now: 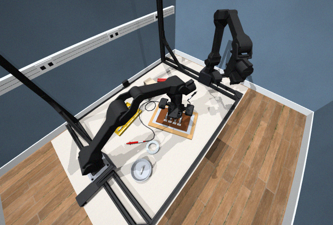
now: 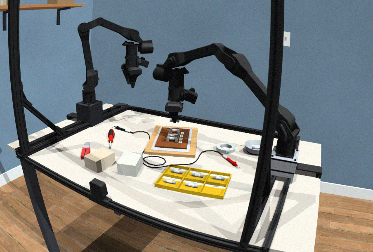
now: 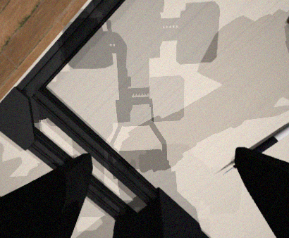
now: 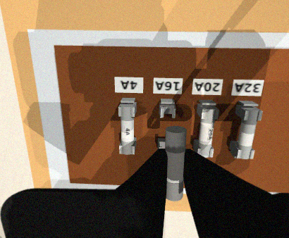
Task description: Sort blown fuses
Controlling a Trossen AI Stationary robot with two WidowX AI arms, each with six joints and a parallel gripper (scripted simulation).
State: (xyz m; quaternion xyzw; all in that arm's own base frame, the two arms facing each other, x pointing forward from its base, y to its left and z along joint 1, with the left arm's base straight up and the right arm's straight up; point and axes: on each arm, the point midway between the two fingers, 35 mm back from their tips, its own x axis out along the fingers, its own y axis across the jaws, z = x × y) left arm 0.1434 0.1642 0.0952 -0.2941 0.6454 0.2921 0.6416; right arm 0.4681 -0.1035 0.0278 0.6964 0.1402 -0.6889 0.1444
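Observation:
My right gripper (image 4: 173, 156) (image 2: 174, 119) is shut on a fuse (image 4: 175, 169), which hangs above the board (image 4: 91, 63) (image 2: 168, 154) near the 16A pair. The 16A clips (image 4: 167, 105) are empty, the nearer one partly hidden. Fuses sit in the 4A (image 4: 127, 130), 20A (image 4: 206, 130) and 32A (image 4: 247, 137) pairs; no rating shows on the last. My left gripper (image 3: 162, 157) (image 2: 131, 85) is open, high over the table. One fuse (image 1: 142, 169) lies in the scrap dish (image 1: 131, 172). The red probe (image 1: 134, 142) (image 2: 229, 159) and black probe (image 3: 268, 143) (image 2: 123, 129) lie loose, unlit.
The yellow tray (image 2: 189, 191) holds several fuses; its front-right compartment in the exterior view is empty. A tape ring (image 1: 148, 150) (image 2: 220, 148) lies between board and dish. Two blocks (image 2: 99, 159) (image 2: 129, 164), a screwdriver (image 2: 111, 135) and a red-handled tool (image 2: 84, 152) lie beyond the cable.

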